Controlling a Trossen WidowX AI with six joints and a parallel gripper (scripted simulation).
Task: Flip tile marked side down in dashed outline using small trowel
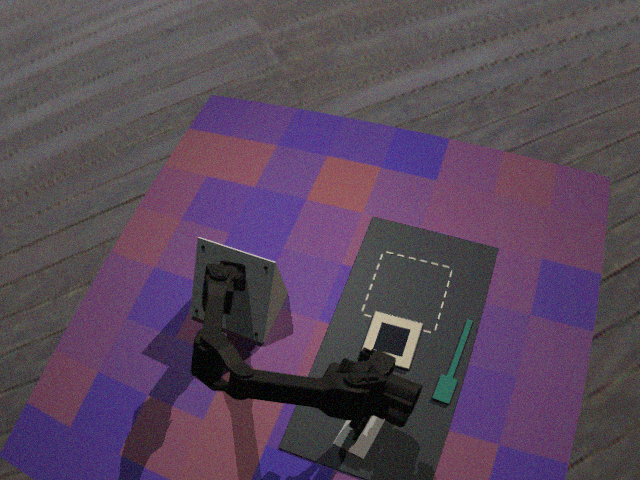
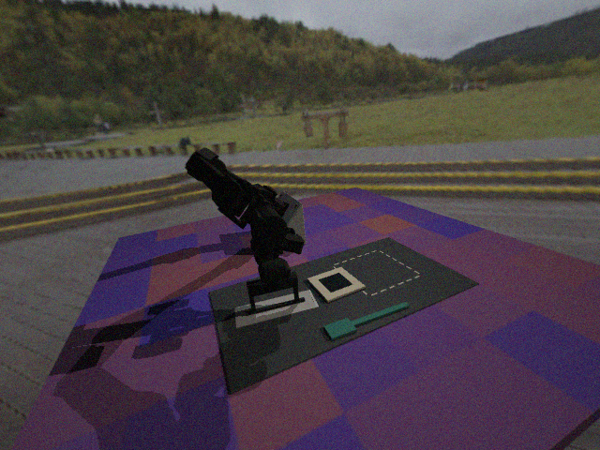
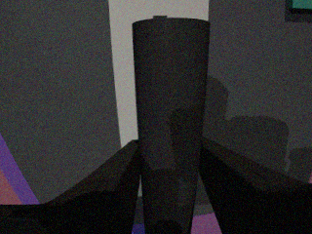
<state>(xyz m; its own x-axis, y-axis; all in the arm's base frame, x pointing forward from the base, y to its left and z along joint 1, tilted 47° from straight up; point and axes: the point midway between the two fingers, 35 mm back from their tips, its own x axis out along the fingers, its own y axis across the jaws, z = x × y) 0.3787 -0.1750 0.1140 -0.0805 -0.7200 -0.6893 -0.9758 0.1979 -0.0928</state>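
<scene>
A trowel with a light grey flat blade [image 1: 364, 444] [image 2: 309, 299] [image 3: 124, 73] has a thick dark handle [image 3: 171, 83] raised above it. My gripper [image 2: 273, 285] [image 3: 167, 146] is shut on that handle. The blade is at or just above the near end of the mat; I cannot tell whether it touches. The cream tile [image 1: 417, 338] [image 2: 358, 285] lies flat with its dark square facing up. Its far edge overlaps the near line of the dashed outline [image 1: 387, 252] [image 2: 418, 275]; most of the tile is outside. The tile is not in the wrist view.
A green flat-headed tool [image 1: 444, 388] [image 2: 340, 329] [image 3: 302, 4] lies near the mat's side edge. The dark mat [image 1: 434, 240] [image 2: 453, 283] lies on a patchwork table [image 1: 248, 206] [image 2: 460, 367]. A grey wedge-shaped block [image 1: 258, 289] stands behind the arm's base.
</scene>
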